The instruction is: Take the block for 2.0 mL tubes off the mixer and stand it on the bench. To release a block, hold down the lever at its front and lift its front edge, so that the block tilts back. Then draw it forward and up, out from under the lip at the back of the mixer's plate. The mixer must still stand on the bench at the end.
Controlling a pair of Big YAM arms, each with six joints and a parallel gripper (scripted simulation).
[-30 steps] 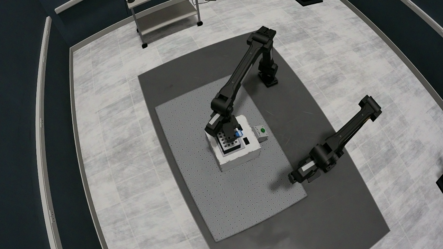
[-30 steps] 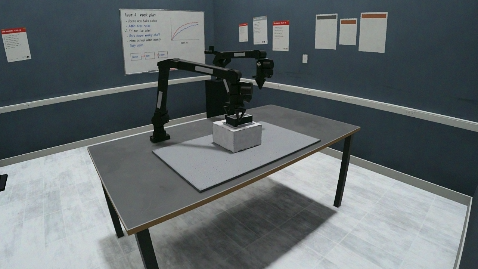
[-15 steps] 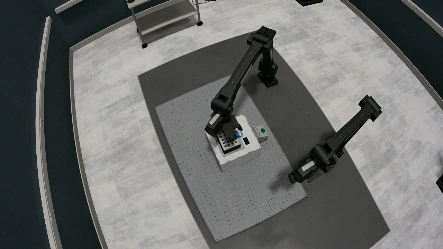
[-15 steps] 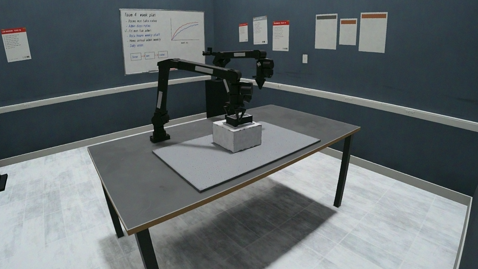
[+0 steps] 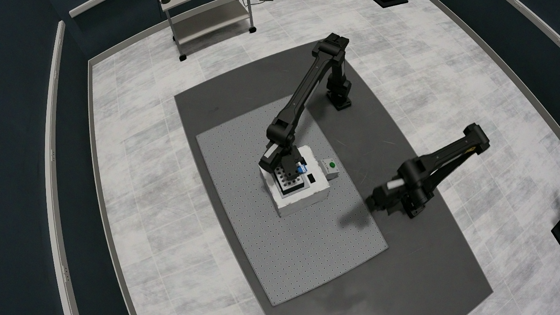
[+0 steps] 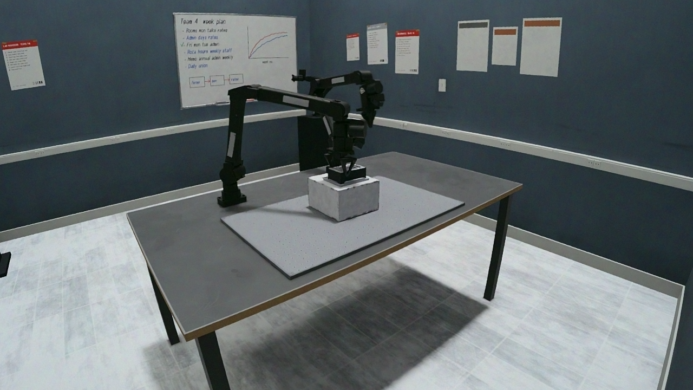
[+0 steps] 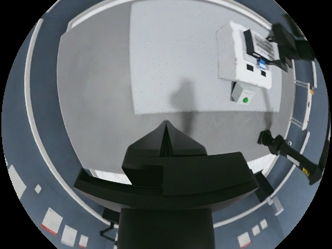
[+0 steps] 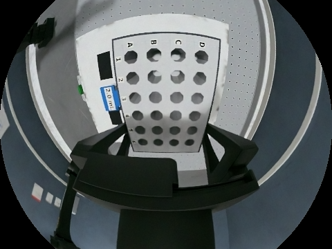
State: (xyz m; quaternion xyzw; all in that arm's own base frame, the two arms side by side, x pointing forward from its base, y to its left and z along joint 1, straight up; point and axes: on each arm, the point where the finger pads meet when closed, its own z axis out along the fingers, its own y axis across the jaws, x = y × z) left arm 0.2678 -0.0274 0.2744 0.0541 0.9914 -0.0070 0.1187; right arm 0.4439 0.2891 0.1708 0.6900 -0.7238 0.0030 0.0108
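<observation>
The block (image 5: 292, 187) (image 6: 337, 175) (image 7: 264, 48) (image 8: 166, 86) has a pale top with rows of round holes and black sides. It sits on the plate of the white mixer (image 5: 303, 204) (image 6: 322, 194) (image 7: 226, 55) and looks level. A blue tab (image 5: 302, 168) (image 7: 262, 64) (image 8: 110, 98) marked 2.0 mL is at its front. My right gripper (image 6: 346, 170) (image 8: 166, 124) is shut on the block, one finger on each side near row 5. My left gripper (image 5: 369, 202) (image 6: 370, 125) (image 7: 166, 124) is shut and empty, high near the board's edge. The back lip is not clearly visible.
A small grey box (image 5: 325, 166) (image 7: 240, 93) with a green button stands close beside the mixer's front. The mixer stands on a perforated board (image 5: 235, 164) (image 6: 271, 237) on the dark table (image 6: 194, 271). My right arm reaches over the mixer.
</observation>
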